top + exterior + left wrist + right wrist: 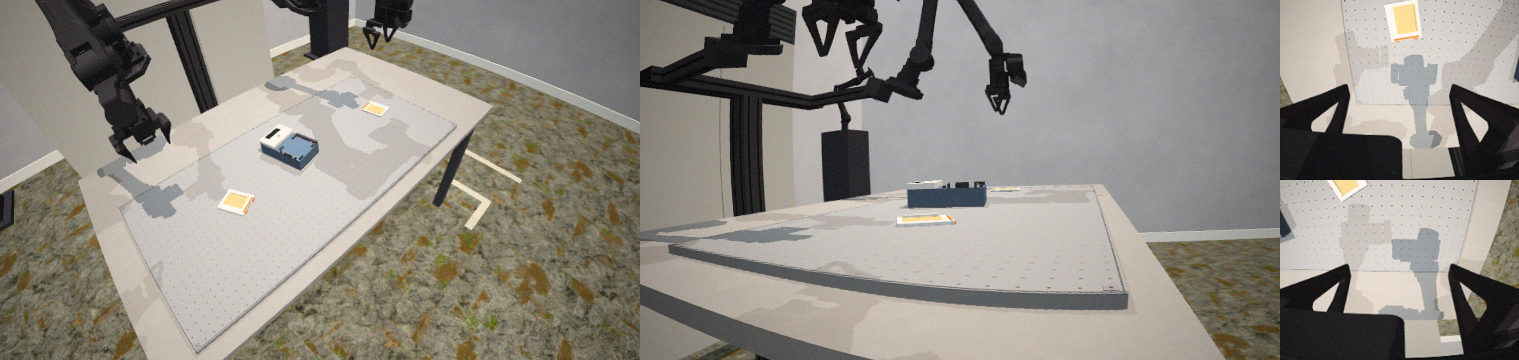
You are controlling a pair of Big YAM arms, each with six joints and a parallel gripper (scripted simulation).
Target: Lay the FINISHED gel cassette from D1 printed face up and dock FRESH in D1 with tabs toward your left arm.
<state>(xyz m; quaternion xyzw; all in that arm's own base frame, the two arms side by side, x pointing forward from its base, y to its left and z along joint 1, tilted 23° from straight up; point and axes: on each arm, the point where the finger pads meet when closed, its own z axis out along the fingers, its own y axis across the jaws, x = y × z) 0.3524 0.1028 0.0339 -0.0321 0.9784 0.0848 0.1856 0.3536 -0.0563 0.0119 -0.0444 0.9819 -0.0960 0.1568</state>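
The dock D1 [283, 156] [946, 197] stands upright mid-deck, its blue bay empty. It shows at the edge of the left wrist view [1516, 70] and right wrist view [1283, 224]. One cassette [376, 108] [1005, 190] [1405, 19] lies flat, yellow face up, orange-tabbed edge toward the left arm's side. Another cassette [236, 200] [926, 219] [1346, 186] lies flat, face up, on the right arm's side of D1. Labels and comb are too small to tell. My left gripper [380, 44] [1000, 112] [1399, 89] and right gripper [152, 152] [841, 61] [1399, 265] are open, empty and high.
The perforated deck [215, 280] [1040, 272] lies on the pale table [117, 280] [815, 320]. A dark frame post [192, 62] [746, 155] stands behind the table, along its back edge. Shadows of both arms fall across the deck and table.
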